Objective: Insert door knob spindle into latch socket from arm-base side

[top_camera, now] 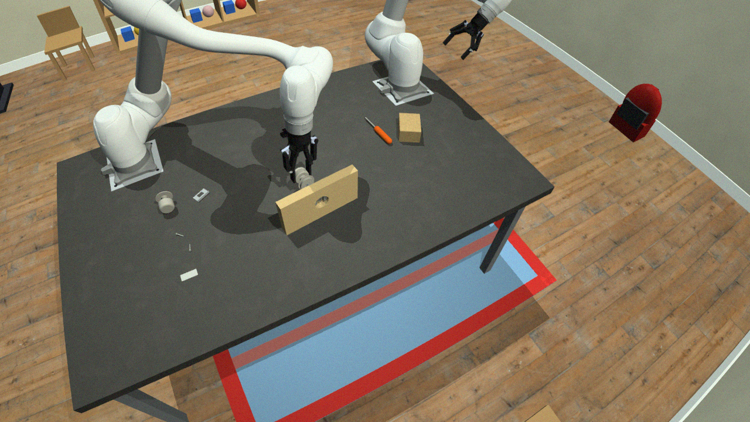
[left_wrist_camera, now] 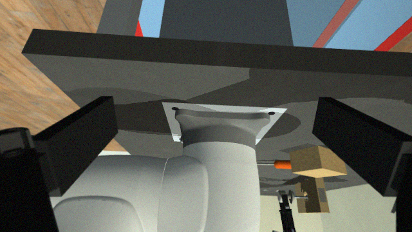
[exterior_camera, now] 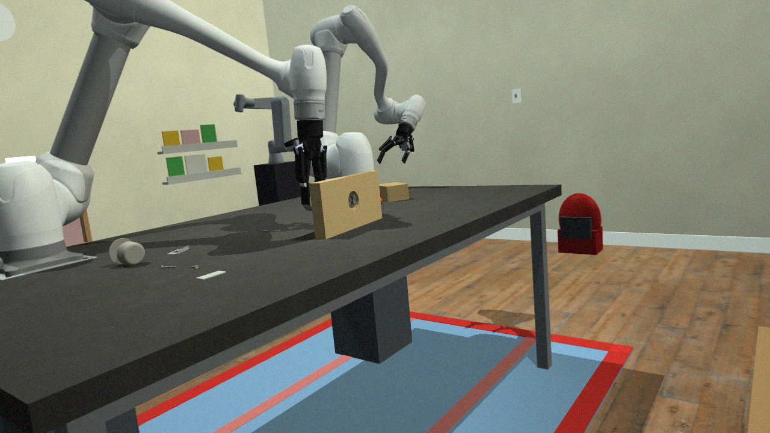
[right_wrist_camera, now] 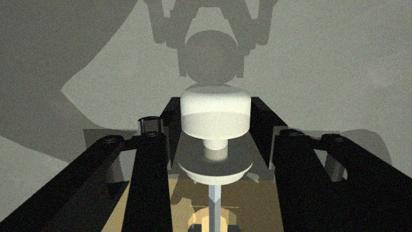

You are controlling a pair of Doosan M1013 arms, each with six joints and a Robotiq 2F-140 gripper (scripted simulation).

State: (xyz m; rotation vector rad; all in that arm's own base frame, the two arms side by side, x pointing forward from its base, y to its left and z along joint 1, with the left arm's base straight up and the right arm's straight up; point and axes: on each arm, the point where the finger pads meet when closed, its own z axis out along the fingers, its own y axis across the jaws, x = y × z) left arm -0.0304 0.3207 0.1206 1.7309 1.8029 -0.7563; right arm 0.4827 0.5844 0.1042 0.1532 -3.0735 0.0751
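The door piece [top_camera: 299, 215] [exterior_camera: 333, 218] [right_wrist_camera: 262, 200] stands upright on the table, its round latch hole [top_camera: 321, 201] [exterior_camera: 352, 199] in the middle. My right gripper [top_camera: 300, 176] [right_wrist_camera: 214, 112] is shut on the knob [top_camera: 303, 180] [right_wrist_camera: 215, 125], on the bases' side of the wood. The knob's round plate [right_wrist_camera: 215, 178] stands off from the wood. The square spindle [right_wrist_camera: 214, 200] [left_wrist_camera: 300, 197] points at the door piece and overlaps the hole in the right wrist view. Whether its tip is in the socket I cannot tell. My left gripper [top_camera: 454, 50] [exterior_camera: 393, 159] [left_wrist_camera: 215, 115] is open and empty, far off beyond the table.
A second knob [top_camera: 164, 203] [exterior_camera: 129, 252], a small metal plate [top_camera: 202, 196], two screws and a white strip [top_camera: 189, 275] [exterior_camera: 210, 274] lie on the right arm's side of the table. A screwdriver [top_camera: 382, 134] and a wooden block [top_camera: 409, 125] [exterior_camera: 394, 192] lie near the left arm's base.
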